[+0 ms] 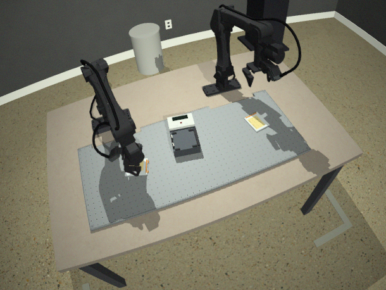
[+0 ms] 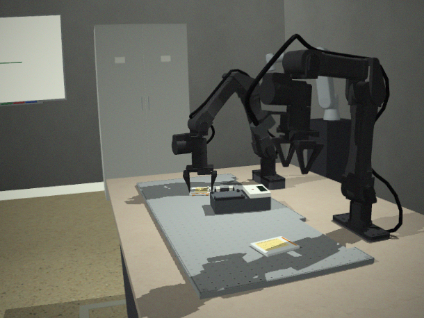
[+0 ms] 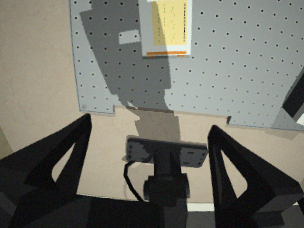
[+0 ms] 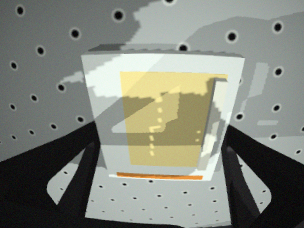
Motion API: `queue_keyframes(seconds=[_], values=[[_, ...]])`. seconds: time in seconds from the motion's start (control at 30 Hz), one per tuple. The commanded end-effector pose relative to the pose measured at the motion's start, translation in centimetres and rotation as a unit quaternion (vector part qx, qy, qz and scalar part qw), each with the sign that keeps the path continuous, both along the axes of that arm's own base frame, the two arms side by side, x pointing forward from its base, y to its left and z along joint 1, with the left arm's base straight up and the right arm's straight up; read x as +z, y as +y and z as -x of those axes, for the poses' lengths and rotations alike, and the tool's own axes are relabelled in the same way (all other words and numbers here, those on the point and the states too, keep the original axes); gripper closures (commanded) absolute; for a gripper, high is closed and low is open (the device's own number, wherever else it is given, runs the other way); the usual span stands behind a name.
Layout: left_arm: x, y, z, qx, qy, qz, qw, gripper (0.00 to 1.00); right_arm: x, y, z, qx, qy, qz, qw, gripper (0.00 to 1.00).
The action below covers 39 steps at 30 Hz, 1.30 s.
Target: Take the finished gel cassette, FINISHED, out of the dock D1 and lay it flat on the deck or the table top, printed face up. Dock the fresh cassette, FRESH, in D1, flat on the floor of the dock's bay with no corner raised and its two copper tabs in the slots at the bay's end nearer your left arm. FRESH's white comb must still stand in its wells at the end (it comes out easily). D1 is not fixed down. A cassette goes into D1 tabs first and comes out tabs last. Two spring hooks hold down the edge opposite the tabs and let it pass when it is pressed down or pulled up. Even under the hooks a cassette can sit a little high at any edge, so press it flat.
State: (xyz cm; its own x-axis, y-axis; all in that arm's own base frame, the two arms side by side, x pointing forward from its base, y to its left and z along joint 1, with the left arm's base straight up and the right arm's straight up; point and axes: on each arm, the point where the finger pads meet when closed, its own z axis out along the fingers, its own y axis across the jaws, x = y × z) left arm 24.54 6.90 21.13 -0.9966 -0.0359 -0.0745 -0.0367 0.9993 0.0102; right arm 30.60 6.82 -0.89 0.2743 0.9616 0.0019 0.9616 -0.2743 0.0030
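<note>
The right gripper [image 1: 133,173] [image 2: 201,191] [image 4: 160,130] is clamped on the opposite side edges of FRESH [image 1: 143,166] [image 2: 201,189] [image 4: 165,120], printed face up; its white comb [image 4: 212,125] is seated. The left gripper [image 1: 261,83] [image 2: 295,169] [image 3: 151,125] is open, above the table. Dock D1 [image 1: 187,152] [image 2: 240,204], its bay unoccupied, stands between FRESH and FINISHED [image 1: 257,122] [image 2: 274,245] [image 3: 170,25], which lies flat, face up, on the deck [image 1: 221,142] [image 2: 222,229] [image 3: 225,75] [image 4: 30,30].
</note>
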Motion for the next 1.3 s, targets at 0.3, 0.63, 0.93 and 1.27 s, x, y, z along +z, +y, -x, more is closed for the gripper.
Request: queue_keyframes(seconds=[0.3, 0.63, 0.93, 1.27], values=[[1.53, 0.36, -0.11, 0.003, 0.009, 0.001, 1.0, 0.0, -0.74, 0.13, 0.21, -0.004, 0.009, 0.0, 1.0, 1.0], [1.53, 0.36, -0.11, 0.003, 0.009, 0.001, 1.0, 0.0, -0.26, 0.08, -0.01, -0.001, -0.003, -0.001, 1.0, 1.0], [1.53, 0.36, -0.11, 0.003, 0.009, 0.001, 1.0, 0.0, 0.1, 0.04, -0.18, -0.001, -0.003, -0.001, 1.0, 1.0], [1.53, 0.36, -0.11, 0.003, 0.009, 0.001, 1.0, 0.0, 0.1, 0.04, -0.2, -0.001, -0.003, -0.001, 1.0, 0.08]])
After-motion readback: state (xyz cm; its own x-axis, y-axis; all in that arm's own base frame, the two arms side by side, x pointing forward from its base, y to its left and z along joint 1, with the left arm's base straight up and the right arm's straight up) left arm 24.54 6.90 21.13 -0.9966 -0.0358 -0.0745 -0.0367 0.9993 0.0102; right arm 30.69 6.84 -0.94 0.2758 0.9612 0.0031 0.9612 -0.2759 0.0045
